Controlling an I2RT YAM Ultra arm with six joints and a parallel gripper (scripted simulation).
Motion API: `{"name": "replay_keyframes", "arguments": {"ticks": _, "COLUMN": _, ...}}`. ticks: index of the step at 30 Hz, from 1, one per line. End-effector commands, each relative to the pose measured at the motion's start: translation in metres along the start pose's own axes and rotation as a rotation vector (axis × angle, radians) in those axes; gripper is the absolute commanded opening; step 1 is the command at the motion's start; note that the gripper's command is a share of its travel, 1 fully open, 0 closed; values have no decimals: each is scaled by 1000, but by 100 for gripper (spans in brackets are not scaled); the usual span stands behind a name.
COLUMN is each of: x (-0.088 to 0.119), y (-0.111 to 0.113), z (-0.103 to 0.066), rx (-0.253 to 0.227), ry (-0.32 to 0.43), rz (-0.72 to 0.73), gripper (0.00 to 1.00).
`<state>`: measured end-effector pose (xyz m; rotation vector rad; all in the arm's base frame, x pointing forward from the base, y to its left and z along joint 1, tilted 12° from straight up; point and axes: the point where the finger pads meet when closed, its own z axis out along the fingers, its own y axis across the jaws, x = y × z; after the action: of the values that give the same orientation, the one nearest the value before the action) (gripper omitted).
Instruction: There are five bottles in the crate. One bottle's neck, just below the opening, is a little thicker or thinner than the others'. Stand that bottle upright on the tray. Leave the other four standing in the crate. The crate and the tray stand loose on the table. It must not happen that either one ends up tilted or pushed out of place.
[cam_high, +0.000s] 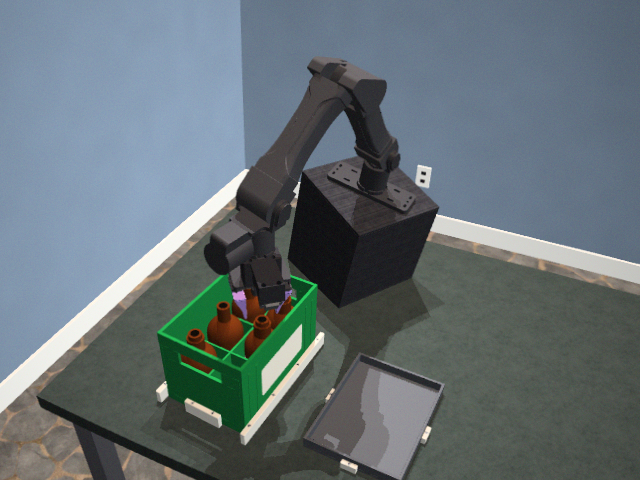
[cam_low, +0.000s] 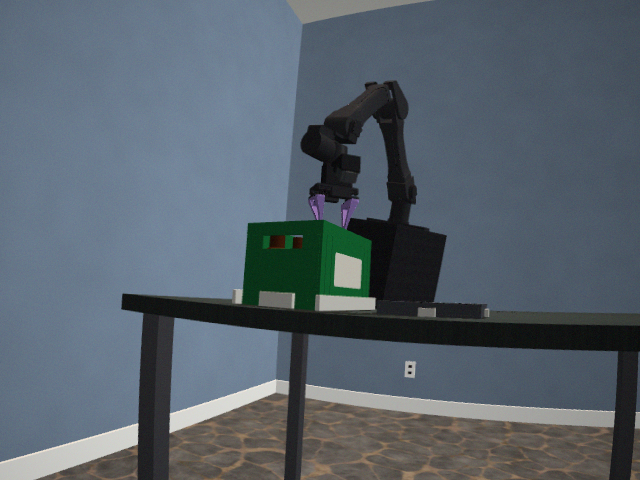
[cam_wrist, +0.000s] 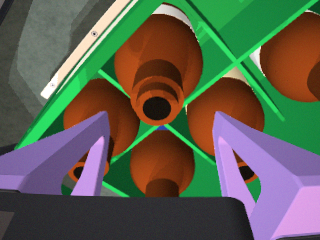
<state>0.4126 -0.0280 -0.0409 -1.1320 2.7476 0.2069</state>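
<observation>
The green crate (cam_high: 201, 400) (cam_low: 281, 268) holds five brown bottles, all standing. The front left bottle (cam_high: 195, 345) and front right bottle (cam_high: 256, 343) (cam_wrist: 157, 55) show wide rings at the mouth; the middle left bottle (cam_high: 225, 333) (cam_wrist: 225, 107) looks straighter-necked. A back left bottle (cam_high: 251, 310) (cam_wrist: 162, 162) and back right bottle (cam_wrist: 99, 110) are partly hidden by the gripper. I cannot tell for certain which neck differs. My gripper (cam_high: 262, 313) (cam_low: 332, 223) (cam_wrist: 161, 121) is open and empty, pointing down over the crate's back part. The grey tray (cam_high: 392, 413) (cam_low: 449, 310) is empty.
Cream blocks (cam_high: 203, 412) (cam_high: 281, 390) lie along the crate's foot, and small ones (cam_high: 348, 466) (cam_high: 425, 435) lie by the tray. Crate walls and dividers surround the bottles. The black pedestal (cam_high: 330, 258) (cam_low: 408, 263) with the arm's base stands behind the crate.
</observation>
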Motion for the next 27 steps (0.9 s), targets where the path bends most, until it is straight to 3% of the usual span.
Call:
{"name": "replay_keyframes", "arguments": {"ticks": 1, "x": -10, "y": -7, "z": -10, "rx": 17, "ry": -16, "rz": -1, "gripper": 61}}
{"name": "replay_keyframes", "arguments": {"ticks": 27, "x": -8, "y": -11, "z": -45, "rx": 36, "ry": -30, "rz": -3, "gripper": 61}}
